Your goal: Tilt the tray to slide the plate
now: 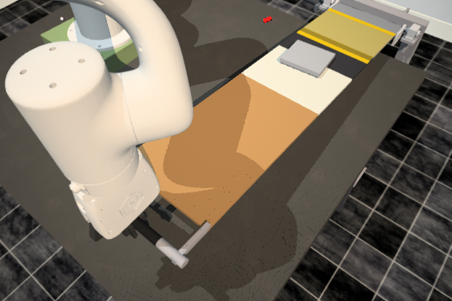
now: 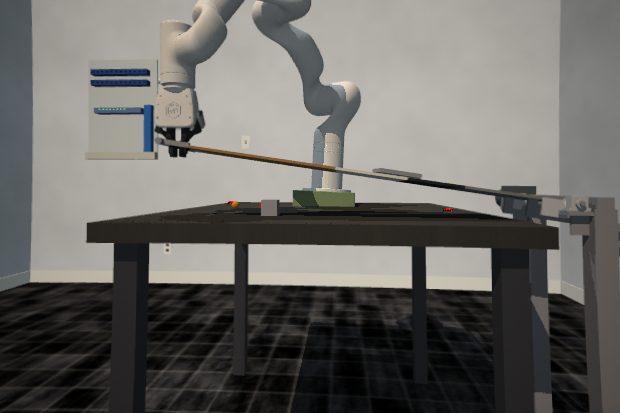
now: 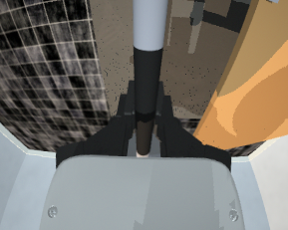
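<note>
The long tray is tilted, its near end raised and its far end on a hinge. Its bed has an orange part, a cream part, a black strip, then a yellow tinted band between two solid yellow lines. The grey steel plate lies flat across the cream part and the black strip, short of the near solid line. It also shows in the side view. My gripper is shut on the tray's handle bar, seen between the fingers in the wrist view.
A small grey rest block stands on the dark table below the raised tray end. The arm's green base is behind the tray. A small red marker and an orange ball lie on the table. A grey hinge stand is at the right.
</note>
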Controlling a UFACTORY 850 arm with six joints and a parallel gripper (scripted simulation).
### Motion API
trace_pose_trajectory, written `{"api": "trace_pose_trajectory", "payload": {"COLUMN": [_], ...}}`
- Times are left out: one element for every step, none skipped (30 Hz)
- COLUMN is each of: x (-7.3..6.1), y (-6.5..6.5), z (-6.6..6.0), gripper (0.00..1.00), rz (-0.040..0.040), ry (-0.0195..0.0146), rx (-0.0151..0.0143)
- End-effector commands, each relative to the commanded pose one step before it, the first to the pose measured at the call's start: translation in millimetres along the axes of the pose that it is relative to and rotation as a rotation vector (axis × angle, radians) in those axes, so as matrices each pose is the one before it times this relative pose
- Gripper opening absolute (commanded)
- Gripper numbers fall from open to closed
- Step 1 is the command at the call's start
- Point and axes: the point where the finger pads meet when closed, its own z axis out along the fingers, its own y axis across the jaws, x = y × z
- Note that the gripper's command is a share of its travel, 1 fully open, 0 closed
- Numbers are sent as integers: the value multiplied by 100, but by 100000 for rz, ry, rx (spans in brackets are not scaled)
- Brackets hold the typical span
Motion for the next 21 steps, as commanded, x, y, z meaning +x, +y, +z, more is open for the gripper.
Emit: {"api": "trace_pose_trajectory", "payload": {"x": [-61, 0, 0, 0, 0, 0, 0, 0, 0, 0, 0, 0, 0, 0, 0, 0, 0, 0, 0, 0, 0], "y": [-645, 0, 0, 0, 0, 0, 34, 138, 215, 246, 199, 77, -77, -199, -246, -215, -138, -46, 0, 0, 0], "z": [4382, 0, 0, 0, 0, 0, -321, -1213, -1653, -1649, -1204, -440, 440, 1204, 1649, 1653, 1213, 444, 0, 0, 0], "gripper": [0, 0, 0, 0, 0, 0, 0, 0, 0, 0, 0, 0, 0, 0, 0, 0, 0, 0, 0, 0, 0], "rz": [75, 0, 0, 0, 0, 0, 0, 0, 0, 0, 0, 0, 0, 0, 0, 0, 0, 0, 0, 0, 0], "ry": [-227, 0, 0, 0, 0, 0, 0, 0, 0, 0, 0, 0, 0, 0, 0, 0, 0, 0, 0, 0, 0], "rx": [159, 0, 0, 0, 0, 0, 0, 0, 0, 0, 0, 0, 0, 0, 0, 0, 0, 0, 0, 0, 0]}}
